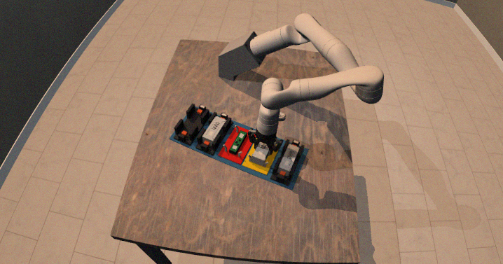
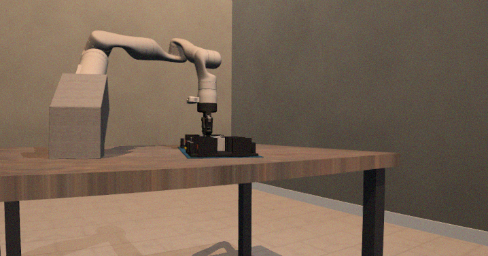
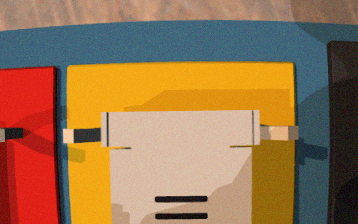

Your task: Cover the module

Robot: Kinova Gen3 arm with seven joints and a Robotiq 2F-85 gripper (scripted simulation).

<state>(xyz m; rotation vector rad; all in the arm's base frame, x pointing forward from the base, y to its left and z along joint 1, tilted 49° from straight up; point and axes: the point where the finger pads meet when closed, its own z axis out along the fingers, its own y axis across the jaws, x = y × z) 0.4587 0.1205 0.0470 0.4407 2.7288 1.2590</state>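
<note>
My gripper [image 1: 264,146] [image 2: 206,134] points straight down over the yellow plate [image 1: 262,170] [image 3: 180,76] and is shut on a light grey cover [image 1: 259,154] [image 3: 180,165]. In the wrist view the cover's near-square end and two black slots show, lined up with the plate, between two small posts. The module on the yellow plate is hidden beneath the cover. Whether the cover touches the plate or hangs slightly above it, I cannot tell. A second cover [image 1: 214,129] and a third cover [image 1: 288,158] sit in their black holders. The leftmost holder [image 1: 193,124] is empty.
The red plate [image 1: 228,155] [image 3: 15,95] with a green module [image 1: 237,142] lies directly beside the yellow one. The right-hand holder [image 3: 347,135] stands close on the other side. All stand on a blue base [image 3: 180,42] on the wooden table [image 1: 211,209].
</note>
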